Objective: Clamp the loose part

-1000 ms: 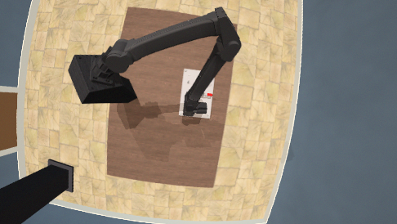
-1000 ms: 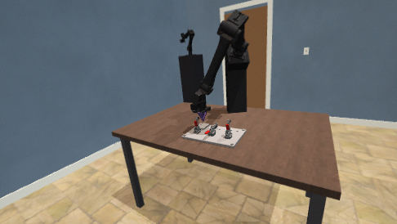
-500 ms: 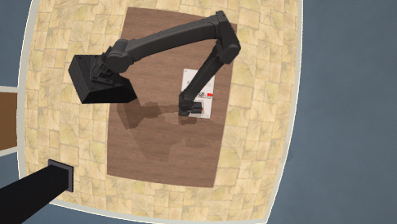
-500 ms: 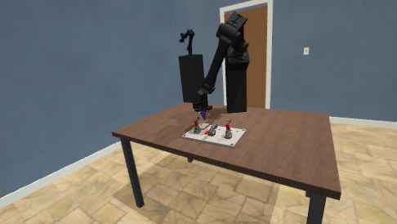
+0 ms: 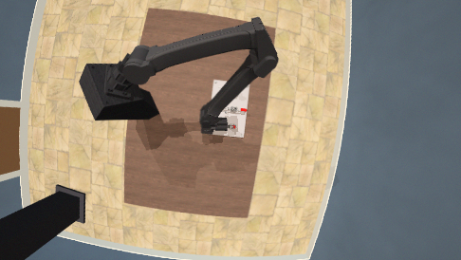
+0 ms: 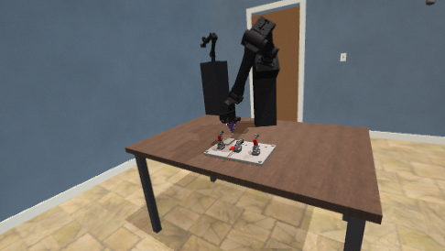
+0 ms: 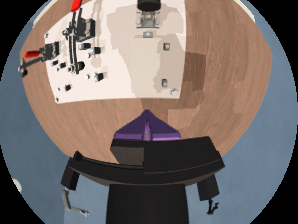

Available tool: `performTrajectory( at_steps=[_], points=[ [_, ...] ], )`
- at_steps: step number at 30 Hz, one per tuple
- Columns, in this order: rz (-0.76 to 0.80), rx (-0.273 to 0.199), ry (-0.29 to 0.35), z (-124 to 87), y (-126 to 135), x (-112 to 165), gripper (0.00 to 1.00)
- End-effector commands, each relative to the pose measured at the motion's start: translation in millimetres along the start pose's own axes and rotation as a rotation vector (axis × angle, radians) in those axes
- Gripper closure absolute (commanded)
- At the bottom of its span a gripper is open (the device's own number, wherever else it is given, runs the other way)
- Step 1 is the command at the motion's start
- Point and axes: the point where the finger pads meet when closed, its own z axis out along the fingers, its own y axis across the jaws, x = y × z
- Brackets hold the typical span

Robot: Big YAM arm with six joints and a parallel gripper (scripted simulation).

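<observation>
Purple fingertips together and holding nothing, the end effector (image 5: 229, 126) (image 6: 232, 130) (image 7: 147, 113) hangs above the fixture (image 6: 266, 153) (image 7: 114, 92) on a brown table (image 5: 161, 185) (image 6: 325, 160) (image 7: 225, 75). The loose part (image 6: 229, 141) (image 7: 146, 65) appears to lie flat in the end nest, between the arm and that nest's clamp (image 6: 221, 141) (image 7: 148, 16). A stop block (image 7: 150, 36) stands at its clamp end and side blocks (image 7: 166, 46) (image 7: 164, 82) along one edge, there to fix its position; whether it touches them cannot be told. The red handle of the middle clamp (image 5: 233, 110) (image 6: 237, 147) (image 7: 76, 32) lies low; the far clamp (image 6: 256, 147) (image 7: 50, 51) serves another nest. Closed fingers would suit pushing rather than grasping, probably to seat the part or work the handle. No lock on the part can be confirmed.
</observation>
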Motion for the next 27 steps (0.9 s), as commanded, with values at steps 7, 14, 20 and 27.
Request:
performTrajectory(
  at_steps=[7, 14, 20, 27],
  points=[
    [0.000, -0.007, -0.002, 11, 6, 3, 1.00],
    [0.000, -0.007, -0.002, 23, 6, 3, 1.00],
    [0.000, -0.007, -0.002, 37, 6, 3, 1.00],
    [-0.009, -0.004, -0.027, 34, 6, -11, 1.00]
  ],
)
